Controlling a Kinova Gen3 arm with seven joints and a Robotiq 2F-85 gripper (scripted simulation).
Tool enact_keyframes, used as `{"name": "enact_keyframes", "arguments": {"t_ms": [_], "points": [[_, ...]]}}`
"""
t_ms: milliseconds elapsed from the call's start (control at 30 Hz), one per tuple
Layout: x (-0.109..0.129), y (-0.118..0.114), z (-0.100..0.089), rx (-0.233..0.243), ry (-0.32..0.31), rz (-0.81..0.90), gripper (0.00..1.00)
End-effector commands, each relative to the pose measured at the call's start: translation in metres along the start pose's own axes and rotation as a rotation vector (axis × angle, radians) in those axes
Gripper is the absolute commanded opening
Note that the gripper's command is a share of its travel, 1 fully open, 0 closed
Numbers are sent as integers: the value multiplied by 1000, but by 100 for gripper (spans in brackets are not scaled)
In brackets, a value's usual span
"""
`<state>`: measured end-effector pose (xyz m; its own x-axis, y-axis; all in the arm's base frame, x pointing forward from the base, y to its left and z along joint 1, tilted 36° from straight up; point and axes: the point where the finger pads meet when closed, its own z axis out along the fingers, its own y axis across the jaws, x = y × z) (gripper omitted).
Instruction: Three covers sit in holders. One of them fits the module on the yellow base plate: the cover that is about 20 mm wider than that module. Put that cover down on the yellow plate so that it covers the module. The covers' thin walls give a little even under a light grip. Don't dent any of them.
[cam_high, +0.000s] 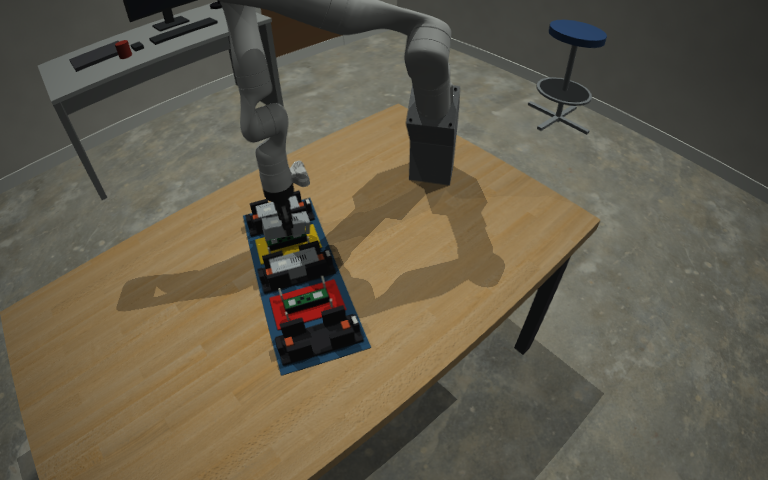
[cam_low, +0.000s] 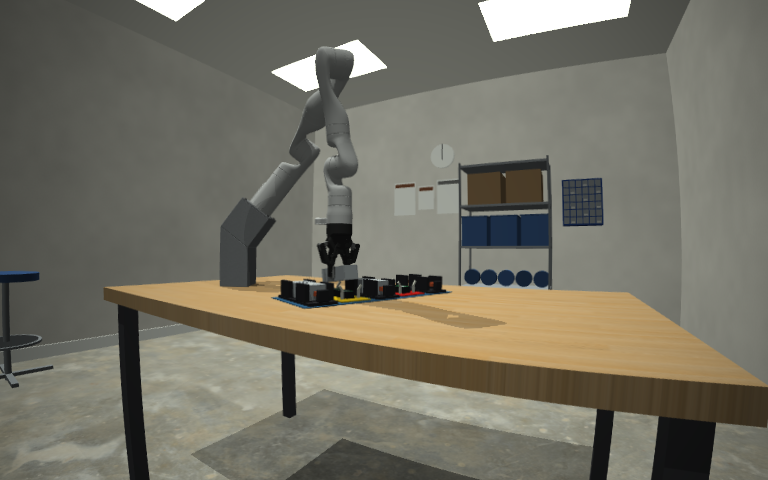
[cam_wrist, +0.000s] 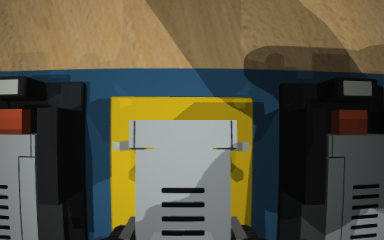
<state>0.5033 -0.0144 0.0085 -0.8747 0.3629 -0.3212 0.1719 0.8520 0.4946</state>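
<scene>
The arm's jaws are clamped on a grey cover (cam_wrist: 182, 172), with the gripper (cam_low: 338, 261) pointing straight down above the blue tray (cam_high: 352, 316) on the wooden desk (cam_high: 453, 237). In the wrist view the held cover, with vent slots on its top, hangs directly over the yellow base plate (cam_wrist: 120, 150), hiding most of it; yellow shows as a margin on the left, right and far sides. From the exterior view the cover (cam_low: 335, 273) sits just above the row of fixtures, and whether it touches the plate cannot be determined. Two further grey covers remain in black holders either side of the yellow plate: one on the left (cam_wrist: 17, 195) and one on the right (cam_wrist: 357, 190) of the wrist view. Further along the tray, a red plate (cam_high: 339, 291) carries a green module (cam_high: 305, 298), and beyond it a black holder (cam_high: 317, 339) stands without a cover.
</scene>
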Motion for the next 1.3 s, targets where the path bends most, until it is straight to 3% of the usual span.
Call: {"name": "enact_keyframes", "arguments": {"t_ms": [0,1267], "points": [[-2,-1,1,2,-3,0,0],[-4,-2,5,2,-5,2,0]]}}
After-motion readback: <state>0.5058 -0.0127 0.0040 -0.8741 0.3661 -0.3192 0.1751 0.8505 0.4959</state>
